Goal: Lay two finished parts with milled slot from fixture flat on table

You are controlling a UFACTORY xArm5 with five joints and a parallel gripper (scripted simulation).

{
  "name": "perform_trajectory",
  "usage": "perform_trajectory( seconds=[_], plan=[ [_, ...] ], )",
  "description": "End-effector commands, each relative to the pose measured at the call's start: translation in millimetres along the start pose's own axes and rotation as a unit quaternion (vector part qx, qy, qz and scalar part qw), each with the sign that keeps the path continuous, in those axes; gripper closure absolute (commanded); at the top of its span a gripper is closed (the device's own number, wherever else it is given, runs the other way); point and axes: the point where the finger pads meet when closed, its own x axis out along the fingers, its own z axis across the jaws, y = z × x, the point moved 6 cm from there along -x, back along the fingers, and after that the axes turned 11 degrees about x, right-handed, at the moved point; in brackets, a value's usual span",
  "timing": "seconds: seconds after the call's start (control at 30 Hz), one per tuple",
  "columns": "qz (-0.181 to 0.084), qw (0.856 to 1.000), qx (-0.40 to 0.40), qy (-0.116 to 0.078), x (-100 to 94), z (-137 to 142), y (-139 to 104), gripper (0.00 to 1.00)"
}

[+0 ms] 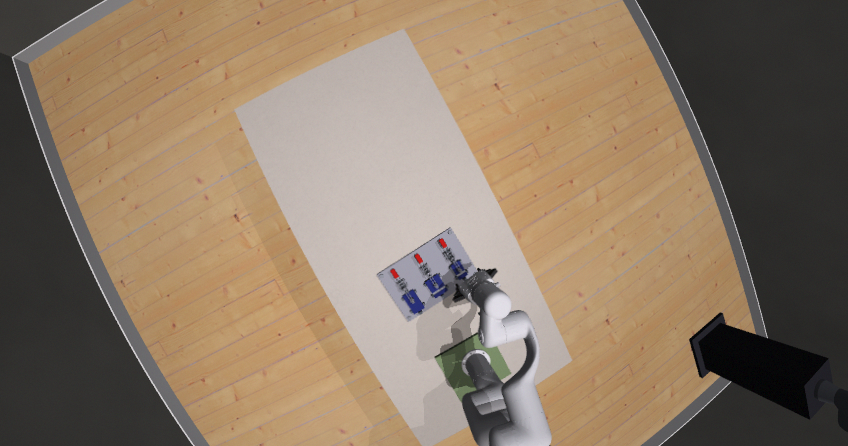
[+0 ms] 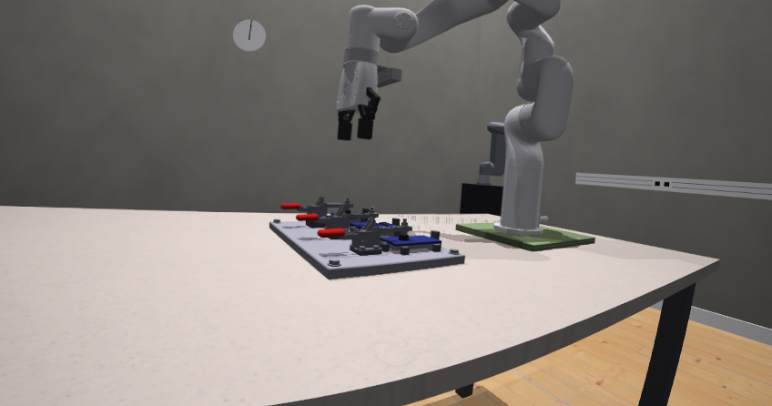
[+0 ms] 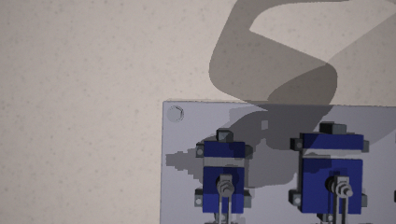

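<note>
My gripper (image 1: 476, 284) (image 2: 354, 131) is open and empty, high above the table-base side of the fixture plate (image 1: 429, 248) (image 2: 401, 265) (image 3: 179, 135). Two blue parts show a light slot across them in the wrist view: the small part (image 1: 458, 269) (image 3: 210, 179) and the middle part (image 1: 435, 285) (image 3: 313, 196). The largest blue block (image 1: 410, 304) (image 2: 425, 239), at the other end and outside the wrist view, shows no slot and looks like the blank. A toggle clamp reaches over each piece. The red handles (image 1: 418, 258) (image 2: 331, 232) all lie low, pointing away from the base.
The pale table (image 1: 357, 162) (image 2: 162, 304) (image 3: 84, 93) surrounds the plate. My arm's green base plate (image 2: 563, 238) is near the parts' side of the fixture. Short dark stops stand around the pieces. The arm's shadow falls across the plate in the wrist view.
</note>
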Motion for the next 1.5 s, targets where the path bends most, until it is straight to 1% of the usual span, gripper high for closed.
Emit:
perform_trajectory(
  seconds=[0.0, 0.27, 0.3, 1.47],
  plan=[
    [0.006, 1.0, 0.021, -0.001, -2.9, -5.3, 1.8, 0.0],
    [0.006, 1.0, 0.021, -0.001, -2.9, -5.4, 1.8, 0.0],
    [0.006, 1.0, 0.021, -0.001, -2.9, -5.4, 1.8, 1.0],
    [0.006, 1.0, 0.021, -0.001, -2.9, -5.3, 1.8, 1.0]
  ],
)
